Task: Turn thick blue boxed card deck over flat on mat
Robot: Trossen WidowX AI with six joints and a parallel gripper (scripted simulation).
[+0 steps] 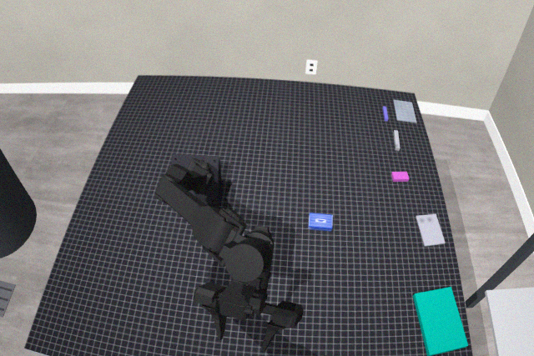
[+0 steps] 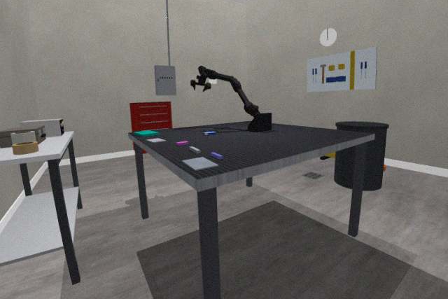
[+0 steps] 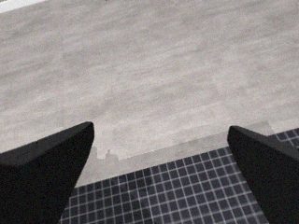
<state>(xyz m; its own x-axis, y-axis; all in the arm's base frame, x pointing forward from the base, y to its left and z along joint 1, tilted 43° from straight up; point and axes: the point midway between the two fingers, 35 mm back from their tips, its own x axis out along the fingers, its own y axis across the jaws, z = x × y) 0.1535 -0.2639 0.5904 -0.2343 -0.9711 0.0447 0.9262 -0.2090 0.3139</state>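
- Black gridded mat (image 1: 301, 127) over the whole table top (image 2: 202, 181), grey edge visible in the exterior view.
- Dark six-joint arm (image 1: 202, 214), based near the middle of the mat, raised high and reaching toward the mat's near edge in the top view.
- Gripper (image 1: 244, 329) held well above the table, jaws wide apart, nothing between them; two dark fingers at the sides of the wrist view, mat edge and grey floor between them.
- Teal flat box (image 1: 440, 321) at the mat's near right corner in the top view.
- Grey plate (image 1: 405, 111) at the far right corner; pale grey card (image 1: 430, 229) nearer, along the same right edge.
- Thick blue boxed card deck (image 1: 320, 221) on the mat, right of the arm, well apart from the gripper and from every other piece; white mark on its upper face; standing or flat cannot be told.
- Magenta block (image 1: 400, 176), white bar (image 1: 396, 139) and purple bar (image 1: 385, 112) in a line along the right edge.
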